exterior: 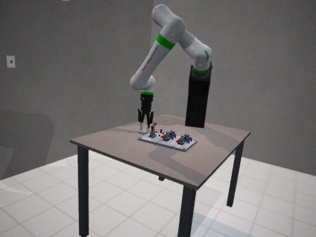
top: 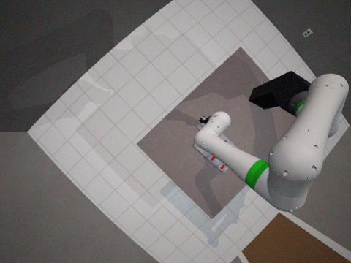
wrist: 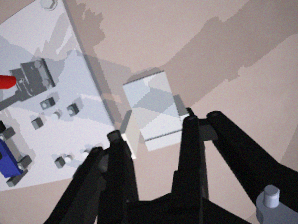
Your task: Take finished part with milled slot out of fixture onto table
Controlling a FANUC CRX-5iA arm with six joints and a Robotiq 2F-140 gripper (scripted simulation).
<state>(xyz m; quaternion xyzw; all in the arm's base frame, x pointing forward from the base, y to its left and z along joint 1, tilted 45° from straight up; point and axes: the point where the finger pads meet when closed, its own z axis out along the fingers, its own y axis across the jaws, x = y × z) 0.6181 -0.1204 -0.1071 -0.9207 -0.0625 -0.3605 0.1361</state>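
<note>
In the wrist view my gripper [wrist: 156, 112] is shut on the finished part [wrist: 154, 111], a pale grey block with a thin milled slot near its lower edge. The part hangs over the brown table just beside the edge of the fixture plate [wrist: 49, 90]. In the exterior view the gripper [exterior: 145, 122] stands at the far left end of the fixture plate [exterior: 168, 141], low over the table. Two blue blanks [exterior: 172, 134] [exterior: 187, 138] sit in their nests with red-handled clamps. One blue blank [wrist: 7, 161] shows at the left edge of the wrist view.
A red clamp handle [wrist: 7, 83] and an empty nest with small rest pads [wrist: 49, 112] lie on the plate near the gripper. The black robot pedestal [exterior: 197, 97] stands at the back of the table. The arm hides most of the fixture in the top view [top: 216, 161].
</note>
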